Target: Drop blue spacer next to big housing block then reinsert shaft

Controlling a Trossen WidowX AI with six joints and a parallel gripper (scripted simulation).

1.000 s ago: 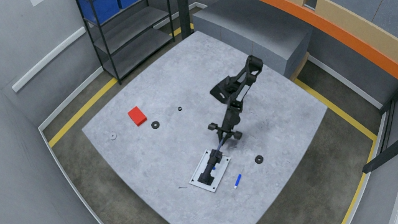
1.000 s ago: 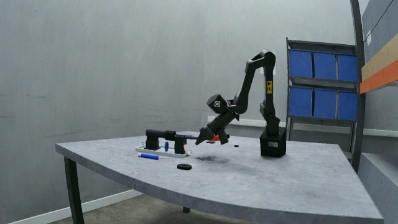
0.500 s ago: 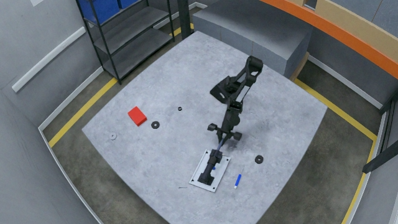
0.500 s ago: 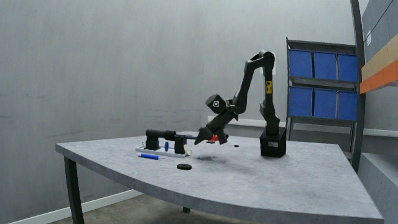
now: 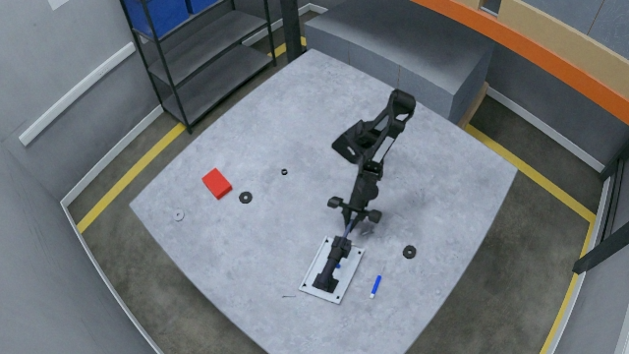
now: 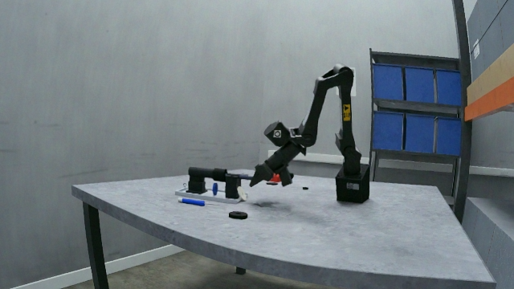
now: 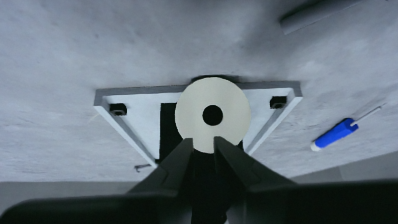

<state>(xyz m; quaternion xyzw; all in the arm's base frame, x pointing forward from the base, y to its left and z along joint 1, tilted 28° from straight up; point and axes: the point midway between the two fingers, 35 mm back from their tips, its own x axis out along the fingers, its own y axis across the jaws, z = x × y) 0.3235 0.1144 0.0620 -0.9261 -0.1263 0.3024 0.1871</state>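
Observation:
A white baseplate (image 5: 332, 269) carries the big housing block (image 6: 197, 179) and a smaller block (image 6: 232, 185). The dark shaft (image 6: 242, 176) sticks out of the smaller block toward my arm. My gripper (image 5: 351, 222) is shut on the shaft's free end, level with it, as the exterior view (image 6: 254, 181) also shows. A blue spacer (image 6: 215, 188) sits between the two blocks, low over the plate; I cannot tell if it is on the shaft. A cream disc (image 7: 212, 115) with a centre hole stands against the smaller block's near face, just beyond my fingertips.
A blue-handled tool (image 5: 375, 286) lies right of the plate. Black washers (image 5: 409, 252) (image 5: 245, 197) (image 5: 284, 171), a grey washer (image 5: 178, 212) and a red block (image 5: 216, 183) lie scattered on the table. A shelf rack (image 5: 206, 54) stands at the back left.

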